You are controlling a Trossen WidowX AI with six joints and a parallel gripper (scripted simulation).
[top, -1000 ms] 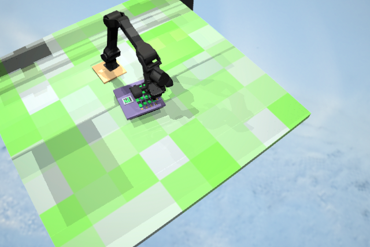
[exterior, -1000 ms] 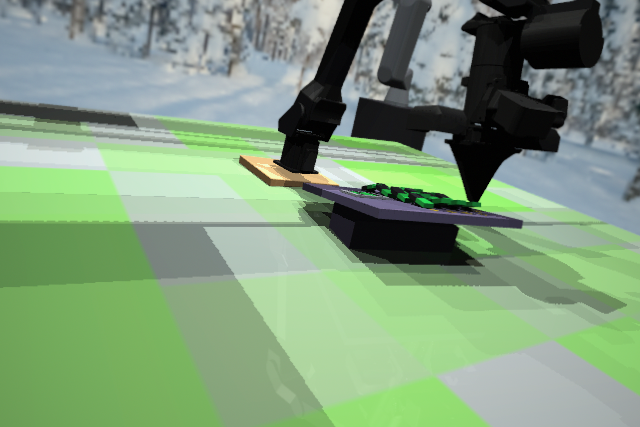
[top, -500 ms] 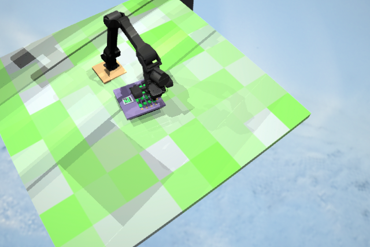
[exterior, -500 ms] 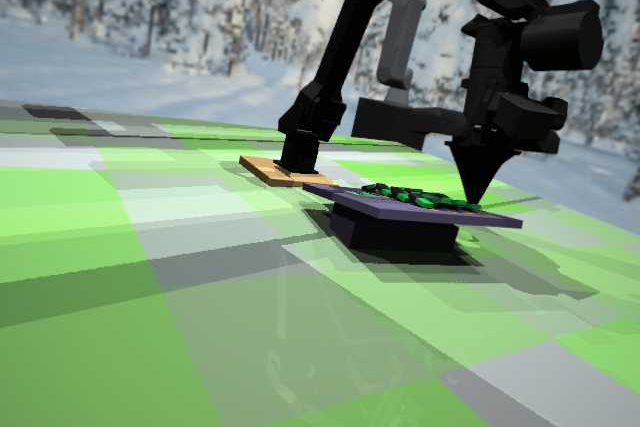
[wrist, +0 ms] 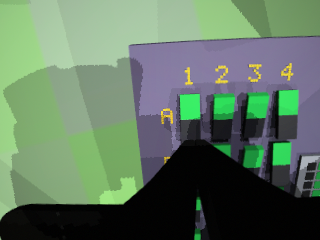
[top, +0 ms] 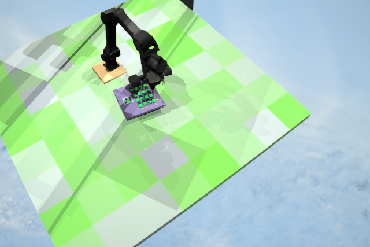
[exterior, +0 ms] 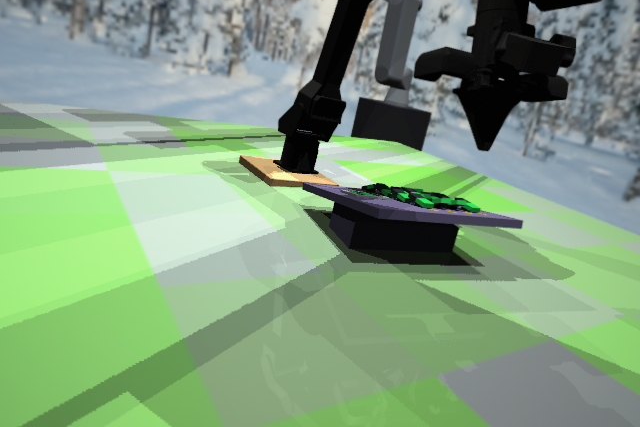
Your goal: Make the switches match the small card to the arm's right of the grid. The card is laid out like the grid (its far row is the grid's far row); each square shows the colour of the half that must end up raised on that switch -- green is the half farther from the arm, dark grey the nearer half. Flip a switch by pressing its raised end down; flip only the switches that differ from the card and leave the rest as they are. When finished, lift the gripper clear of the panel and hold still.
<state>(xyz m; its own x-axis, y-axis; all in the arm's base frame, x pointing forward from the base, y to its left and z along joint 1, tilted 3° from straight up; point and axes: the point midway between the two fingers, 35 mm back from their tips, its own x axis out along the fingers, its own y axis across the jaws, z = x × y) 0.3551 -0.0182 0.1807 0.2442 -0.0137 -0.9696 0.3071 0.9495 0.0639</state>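
End effector [top: 152, 87] [exterior: 483, 147] [wrist: 194, 149] closed, nothing gripped, hanging above the purple panel [top: 133, 113] [exterior: 413, 216] [wrist: 160, 60], apart from it. Panel raised on a dark block [exterior: 403, 233] over the tabletop [top: 215, 160] [exterior: 155, 319] [wrist: 30, 125]. Wrist view: end effector hides the lower switches; card [top: 127, 100] [wrist: 303, 165] cut off at right. Its squares too small overhead to read surely.

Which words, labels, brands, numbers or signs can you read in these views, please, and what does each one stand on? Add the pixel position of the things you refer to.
"1", "2", "3", "4": yellow, in a row on the purple panel [top: 134, 113] [exterior: 413, 215] [wrist: 150, 90].
"A": yellow, on the same panel, beside the first row of switches.
One yellow mark below the "A" is partly hidden by the gripper [top: 152, 88] [exterior: 483, 148] [wrist: 194, 149]: unreadable.
No brand is readable.
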